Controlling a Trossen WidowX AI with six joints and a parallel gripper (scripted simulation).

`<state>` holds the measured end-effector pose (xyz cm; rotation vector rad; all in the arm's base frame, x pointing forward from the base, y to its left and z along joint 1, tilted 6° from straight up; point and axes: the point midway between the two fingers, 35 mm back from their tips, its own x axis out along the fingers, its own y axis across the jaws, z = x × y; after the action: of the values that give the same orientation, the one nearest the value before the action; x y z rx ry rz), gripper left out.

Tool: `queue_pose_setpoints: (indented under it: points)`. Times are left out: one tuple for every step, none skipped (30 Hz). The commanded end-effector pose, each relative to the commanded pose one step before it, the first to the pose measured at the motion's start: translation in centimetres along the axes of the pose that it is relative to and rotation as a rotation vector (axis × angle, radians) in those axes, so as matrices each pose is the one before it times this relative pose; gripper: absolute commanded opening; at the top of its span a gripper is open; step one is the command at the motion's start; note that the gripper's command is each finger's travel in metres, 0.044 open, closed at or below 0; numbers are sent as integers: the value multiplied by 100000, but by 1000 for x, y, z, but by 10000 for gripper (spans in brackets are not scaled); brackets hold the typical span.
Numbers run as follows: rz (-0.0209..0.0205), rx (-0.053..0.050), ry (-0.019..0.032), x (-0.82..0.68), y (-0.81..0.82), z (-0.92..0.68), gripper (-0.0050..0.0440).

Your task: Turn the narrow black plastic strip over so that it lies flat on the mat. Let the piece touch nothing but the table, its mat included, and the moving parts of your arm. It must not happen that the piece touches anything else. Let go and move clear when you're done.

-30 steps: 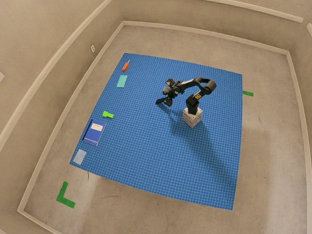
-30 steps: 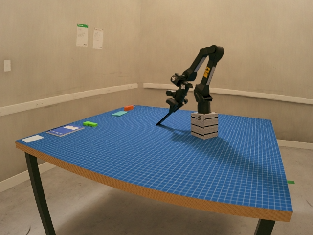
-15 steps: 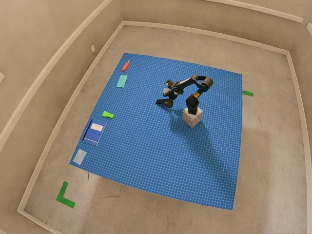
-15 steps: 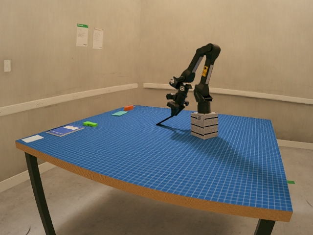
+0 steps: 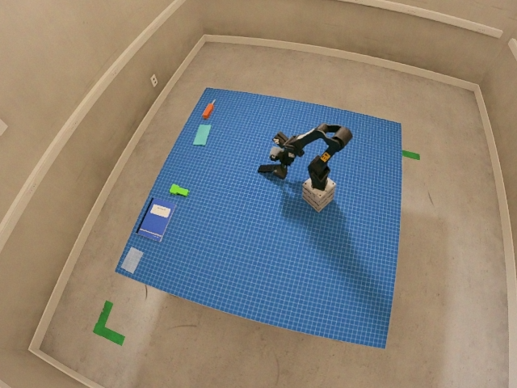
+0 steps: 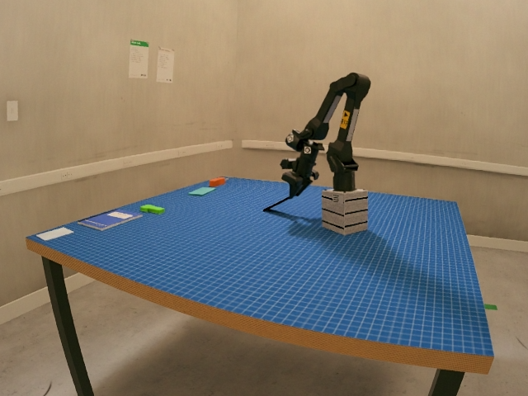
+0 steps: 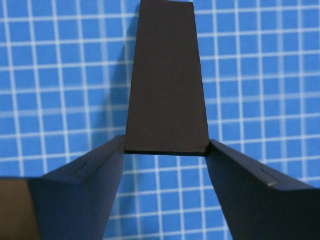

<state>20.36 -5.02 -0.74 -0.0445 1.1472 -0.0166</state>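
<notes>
The narrow black plastic strip [image 5: 266, 168] [image 6: 279, 201] [image 7: 166, 90] is held by one end between my gripper's fingers. It slants down, and its far end meets the blue grid mat [image 5: 258, 259] [image 6: 256, 272] [image 7: 50, 75]. My gripper [image 5: 282, 168] [image 6: 297, 189] [image 7: 166, 144] is shut on the strip's near end, a little above the mat, left of the arm's base block [image 5: 318, 194] [image 6: 344, 211]. In the wrist view the strip fills the gap between both fingers and points away from the camera.
Along the mat's left edge lie an orange block [image 5: 208, 110] [image 6: 217, 181], a teal card [image 5: 202, 134] [image 6: 201, 190], a green block [image 5: 178, 191] [image 6: 152, 209], a blue book [image 5: 157, 218] [image 6: 109, 219] and a pale card [image 5: 132, 259] [image 6: 54, 233], all far from the strip.
</notes>
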Motion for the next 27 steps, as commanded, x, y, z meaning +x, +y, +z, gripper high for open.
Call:
queue_pose_setpoints:
  points:
    - [-406, -100, -702, -29, -118, 206, 224]
    - [0, 0, 0, 0, 0, 0, 224]
    - [0, 0, 0, 0, 0, 0, 224]
    - [0, 0, 0, 0, 0, 0, 224]
    - [0, 0, 0, 0, 0, 0, 224]
    - [0, 0, 0, 0, 0, 0, 224]
    - [0, 0, 0, 0, 0, 0, 224]
    - [0, 0, 0, 0, 0, 0, 224]
    - [0, 0, 0, 0, 0, 0, 224]
    - [0, 0, 0, 0, 0, 0, 224]
    - [0, 0, 0, 0, 0, 0, 224]
    - [0, 0, 0, 0, 0, 0, 224]
    - [0, 0, 0, 0, 0, 0, 224]
    - [0, 0, 0, 0, 0, 0, 224]
    - [0, 0, 0, 0, 0, 0, 224]
    - [0, 0, 0, 0, 0, 0, 224]
    - [0, 0, 0, 0, 0, 0, 224]
    - [0, 0, 0, 0, 0, 0, 224]
    - [0, 0, 0, 0, 0, 0, 224]
    - [-47, 1, 180, 6, -23, 59, 224]
    - [-412, -76, 78, -94, -114, 390, 224]
    - [94, 195, 1605, 84, 43, -54, 224]
    - [3, 0, 2260, 115, 4, -89, 224]
    - [-19, -27, 2501, 128, 5, -96, 224]
    - [-11, -19, 1078, 337, 3, -244, 224]
    - [0, 0, 0, 0, 0, 0, 224]
    - [0, 0, 0, 0, 0, 0, 224]
